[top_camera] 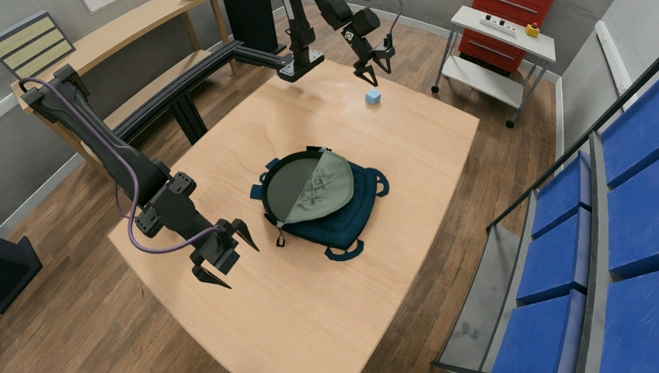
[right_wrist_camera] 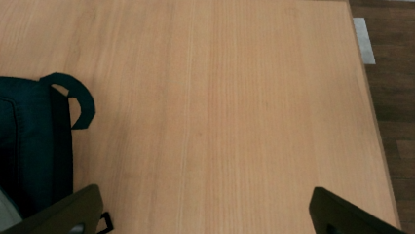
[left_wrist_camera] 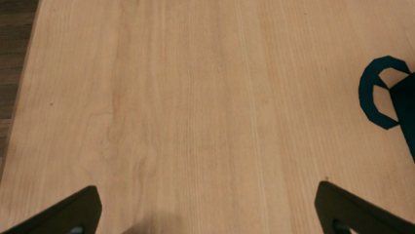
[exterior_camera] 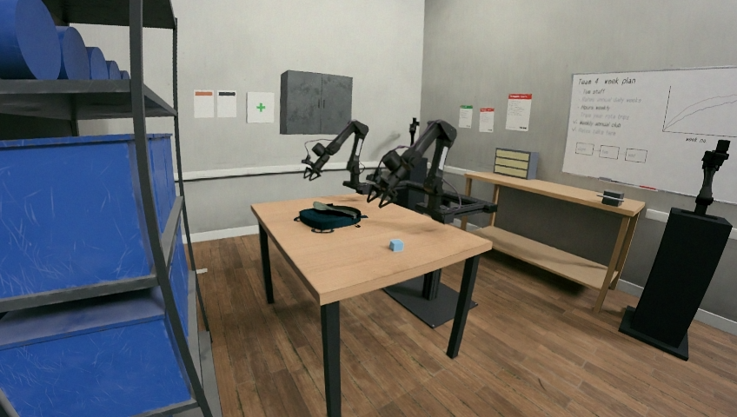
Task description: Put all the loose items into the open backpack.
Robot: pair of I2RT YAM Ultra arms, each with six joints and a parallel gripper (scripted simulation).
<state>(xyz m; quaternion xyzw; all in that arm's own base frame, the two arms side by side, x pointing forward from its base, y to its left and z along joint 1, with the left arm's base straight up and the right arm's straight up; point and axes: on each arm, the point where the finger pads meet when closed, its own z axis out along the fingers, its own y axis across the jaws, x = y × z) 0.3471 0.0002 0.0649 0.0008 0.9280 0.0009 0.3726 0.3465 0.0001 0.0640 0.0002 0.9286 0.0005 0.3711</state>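
- Where the desk (top_camera: 300, 295) (exterior_camera: 341, 268) (left_wrist_camera: 195, 97) (right_wrist_camera: 234, 122) runs toward its left-hand short edge, a light blue cube (top_camera: 373, 96) (exterior_camera: 396, 245) sits on the top, outside the bag and well apart from it. It is the loose item in sight.
- Backpack (top_camera: 360, 212) (exterior_camera: 328, 220) (left_wrist_camera: 408, 102) (right_wrist_camera: 36, 146), dark blue, lies flat near the middle of the desk. Open side faces the arm-side edge; two cloth loops point toward the far long edge and its corners.
- Flap (top_camera: 326, 186) (exterior_camera: 330, 208) (right_wrist_camera: 7, 213), pale green, is folded back. It still overhangs part of the opening and rests toward the far edge. Grey-green lining (top_camera: 286, 184) shows on the uncovered side.
- Zip pull (top_camera: 277, 241) (right_wrist_camera: 106, 223) hangs out on the side facing the right-hand short edge, by the bag's rim.
- Left gripper (top_camera: 383, 78) (exterior_camera: 376, 202) (left_wrist_camera: 209, 187): fingers wide apart, nothing between them. It hangs above the left-hand short edge, near the cube, not touching it.
- Right gripper (top_camera: 244, 269) (exterior_camera: 310, 176) (right_wrist_camera: 206, 188): fingers also wide apart and holding nothing. It hangs above the desk between the backpack and the right-hand short edge, clear of the bag.
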